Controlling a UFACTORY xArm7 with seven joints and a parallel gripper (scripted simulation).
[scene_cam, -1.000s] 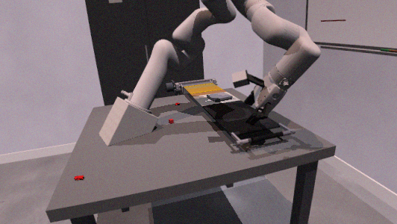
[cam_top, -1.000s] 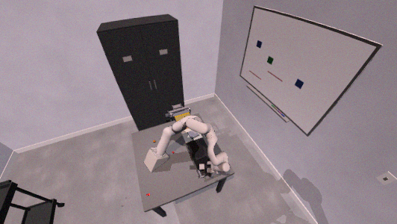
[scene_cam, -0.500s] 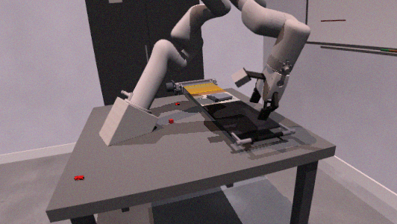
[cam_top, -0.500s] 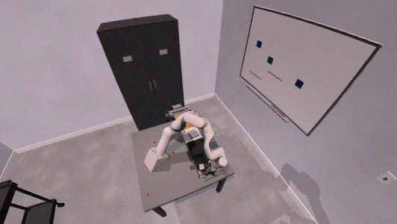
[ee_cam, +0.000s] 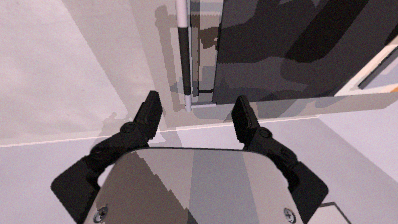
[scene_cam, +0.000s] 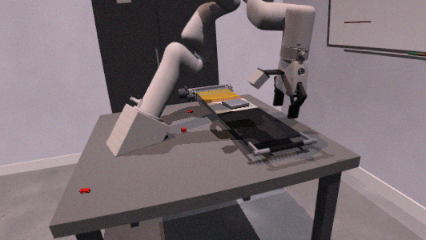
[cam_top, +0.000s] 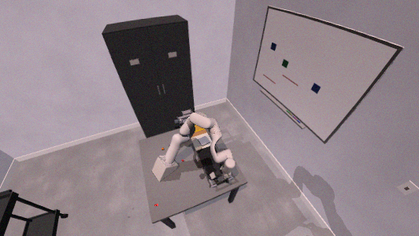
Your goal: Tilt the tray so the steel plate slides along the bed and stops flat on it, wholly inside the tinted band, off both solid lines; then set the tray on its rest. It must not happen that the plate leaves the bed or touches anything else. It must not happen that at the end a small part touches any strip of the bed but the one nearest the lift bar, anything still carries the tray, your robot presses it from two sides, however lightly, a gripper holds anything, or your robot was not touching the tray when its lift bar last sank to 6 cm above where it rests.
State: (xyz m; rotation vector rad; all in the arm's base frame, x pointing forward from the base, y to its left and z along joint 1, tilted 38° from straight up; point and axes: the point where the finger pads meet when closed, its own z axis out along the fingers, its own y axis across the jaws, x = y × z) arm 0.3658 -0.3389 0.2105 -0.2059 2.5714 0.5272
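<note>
The long tray (scene_cam: 256, 124) lies on the table with its dark bed toward the near end. An orange tinted band (scene_cam: 218, 95) sits at its far end. The grey steel plate (scene_cam: 235, 104) lies flat on the bed just on the near side of the band; it also shows in the overhead view (cam_top: 203, 140). A handle bar (scene_cam: 280, 146) closes the tray's near end and shows in the wrist view (ee_cam: 185, 55). My gripper (scene_cam: 290, 102) hangs open and empty above the tray's right edge, fingers pointing down (ee_cam: 196, 117), touching nothing.
The arm's base block (scene_cam: 136, 132) stands on the left of the table. Small red markers (scene_cam: 183, 130) (scene_cam: 84, 190) lie on the table top. The table's right edge runs close beside the tray. A black cabinet (cam_top: 151, 71) stands behind.
</note>
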